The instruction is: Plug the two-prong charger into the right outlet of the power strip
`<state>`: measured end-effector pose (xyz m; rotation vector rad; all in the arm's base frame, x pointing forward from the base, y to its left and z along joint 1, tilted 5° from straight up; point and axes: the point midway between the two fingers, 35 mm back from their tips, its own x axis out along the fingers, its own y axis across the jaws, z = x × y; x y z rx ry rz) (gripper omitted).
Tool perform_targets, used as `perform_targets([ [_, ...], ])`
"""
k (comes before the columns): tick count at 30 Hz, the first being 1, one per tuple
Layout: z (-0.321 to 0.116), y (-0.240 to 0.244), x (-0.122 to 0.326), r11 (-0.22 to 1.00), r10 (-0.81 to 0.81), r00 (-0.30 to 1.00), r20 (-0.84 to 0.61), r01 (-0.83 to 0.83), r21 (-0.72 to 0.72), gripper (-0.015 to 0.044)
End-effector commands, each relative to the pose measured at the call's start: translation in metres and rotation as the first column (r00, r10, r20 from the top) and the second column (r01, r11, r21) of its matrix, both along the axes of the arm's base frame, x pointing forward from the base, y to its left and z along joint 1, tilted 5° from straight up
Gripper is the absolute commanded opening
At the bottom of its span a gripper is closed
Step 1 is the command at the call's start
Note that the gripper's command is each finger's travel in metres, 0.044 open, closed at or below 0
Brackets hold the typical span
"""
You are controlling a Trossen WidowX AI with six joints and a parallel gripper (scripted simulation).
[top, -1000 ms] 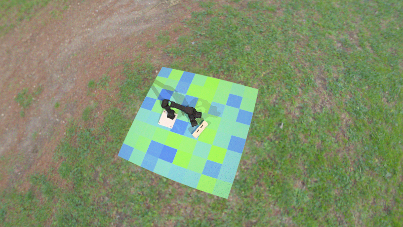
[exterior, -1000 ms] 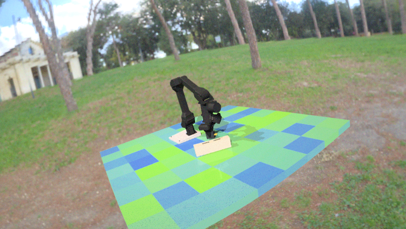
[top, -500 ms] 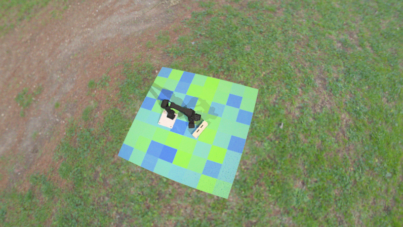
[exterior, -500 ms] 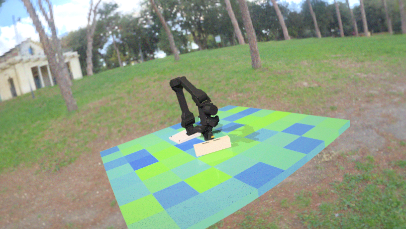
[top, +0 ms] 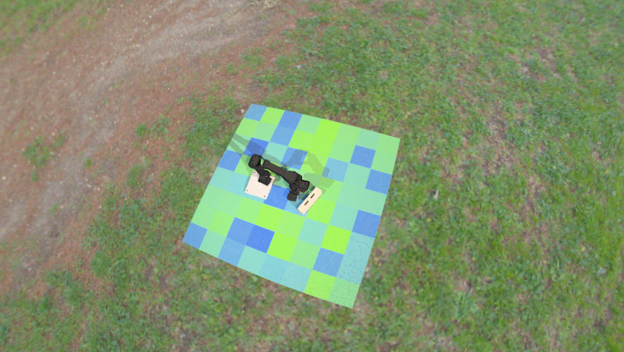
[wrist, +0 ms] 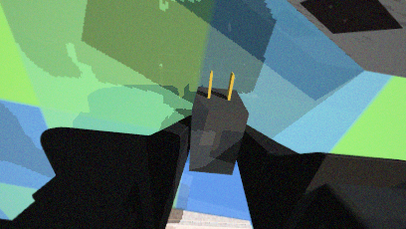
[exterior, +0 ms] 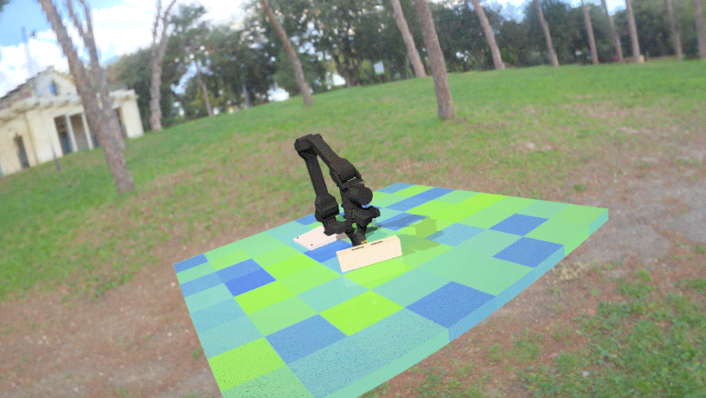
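My gripper (top: 291, 196) (exterior: 356, 240) (wrist: 213, 122) is shut on the dark grey charger (wrist: 219, 114). Its two yellow prongs (wrist: 220, 86) point away from the wrist camera, down toward the checkered mat. The cream power strip (top: 310, 200) (exterior: 369, 253) lies on the mat with dark outlet slots on its top face. In the wrist view the power strip (wrist: 383, 47) shows only at the upper right corner, with one dark slot (wrist: 348, 15). The gripper hangs low, close beside the strip's near-left end in the exterior view. The prongs are off to the side of the strip, not over a slot.
The arm stands on a pale base plate (top: 257, 187) (exterior: 312, 238) beside the strip. The blue and green checkered mat (top: 301, 245) (exterior: 445, 296) lies on grass and dirt. Trees and a building stand far behind.
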<state>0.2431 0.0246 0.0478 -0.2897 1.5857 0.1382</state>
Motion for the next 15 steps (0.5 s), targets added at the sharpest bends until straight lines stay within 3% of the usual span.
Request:
perform_targets([
  [1, -0.003, -0.005, -0.002, 0.995, -0.096, 0.995, 0.003, 0.096, 0.007, 0.0000],
  [15, -0.008, -0.019, -0.006, 0.933, -0.361, 0.932, 0.017, 0.361, 0.016, 0.0000],
])
